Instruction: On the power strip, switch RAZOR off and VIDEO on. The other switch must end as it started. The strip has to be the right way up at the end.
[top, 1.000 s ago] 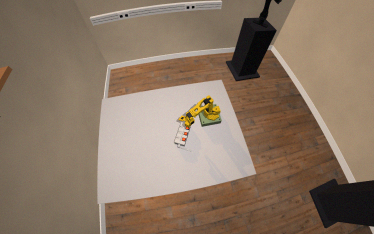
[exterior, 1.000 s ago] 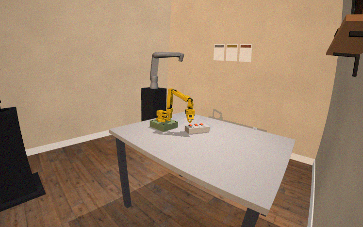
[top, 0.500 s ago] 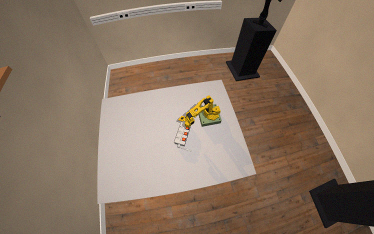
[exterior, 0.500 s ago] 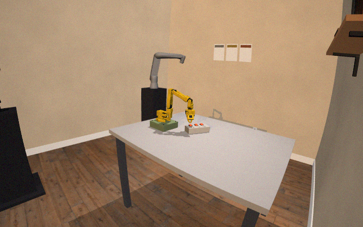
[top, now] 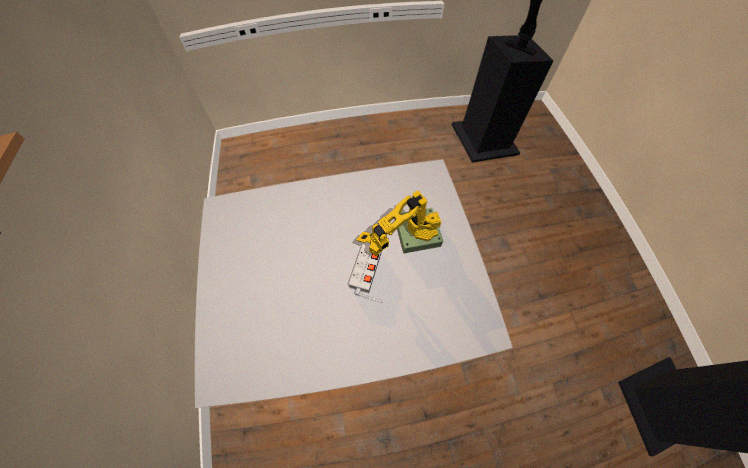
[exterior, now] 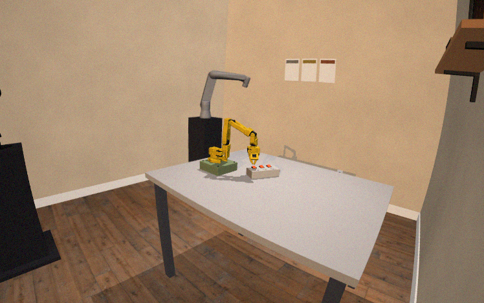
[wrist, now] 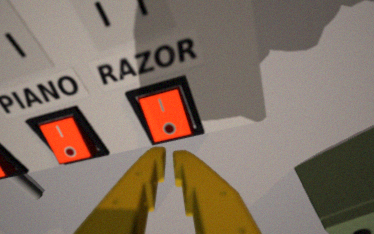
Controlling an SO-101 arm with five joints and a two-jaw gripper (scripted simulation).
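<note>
From the exterior view, the arm's green base [exterior: 218, 166] sits at the left, near the far edge of the desk [exterior: 292, 203]. From the yellow shoulder block the lower link rises nearly upright, the upper link slopes down to the right from the elbow, and the wrist turns straight down, so the gripper [exterior: 253, 160] points at the desk from above. Its tips hang just over the near-left end of the power strip [exterior: 263, 171], which lies right way up on the desk just to the right of the base, its three orange rockers facing the ceiling.

In the wrist view, going left to right: a sliver of a third orange switch at the edge, its label out of frame; the PIANO switch [wrist: 65, 139]; then the RAZOR switch [wrist: 164, 114], both glowing orange. The gripper [wrist: 168, 165] has its two yellow fingers pressed together with only a thin slit between them and nothing held. Their tips sit just below the lower edge of the RAZOR switch; whether they touch the strip cannot be told. To the far right a corner of the green base [wrist: 340, 185] shows.
</note>
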